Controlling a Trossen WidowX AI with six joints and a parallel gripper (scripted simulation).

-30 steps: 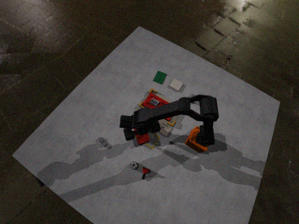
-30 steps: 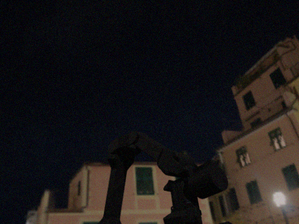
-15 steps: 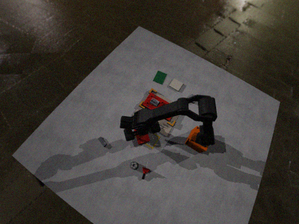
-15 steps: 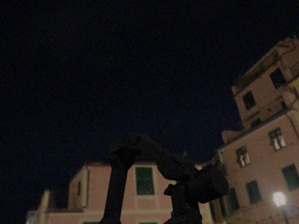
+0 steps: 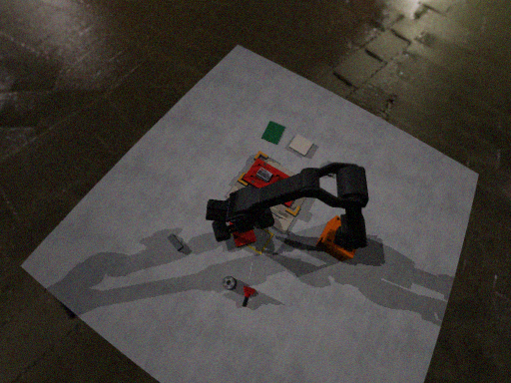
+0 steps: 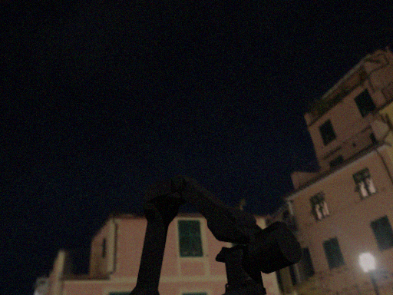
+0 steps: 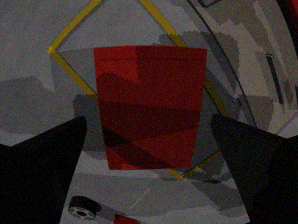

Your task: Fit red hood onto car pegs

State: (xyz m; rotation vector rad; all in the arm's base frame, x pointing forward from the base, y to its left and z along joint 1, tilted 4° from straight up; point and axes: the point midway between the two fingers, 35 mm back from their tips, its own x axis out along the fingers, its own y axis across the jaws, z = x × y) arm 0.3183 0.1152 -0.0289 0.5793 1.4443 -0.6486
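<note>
The red hood point(image 5: 245, 238) point(image 7: 150, 85) lies roof up inside a yellow square outline point(image 7: 73, 73), turned relative to it. My gripper point(image 7: 150, 121) is open and empty above the hood, one finger beyond each long side in the wrist view. Its fingertips are hidden in the top view. The red chassis point(image 5: 255, 169) sits in the beige jig point(image 5: 284, 219) with yellow corner brackets, with the grey engine block point(image 5: 264, 174) on its deck. The arm covers part of the chassis. The pegs and the hood's corner holes cannot be made out. The exterior view shows only the dark arm and buildings.
A green tile point(image 5: 273, 133) and a white tile point(image 5: 301, 145) lie beyond the jig. A grey block point(image 5: 176, 242), a wheel point(image 5: 231, 285) point(image 7: 82, 207) and a red-and-black piece point(image 5: 249, 294) point(image 7: 125, 219) lie on the near side. An orange part point(image 5: 329, 236) is at the arm's base.
</note>
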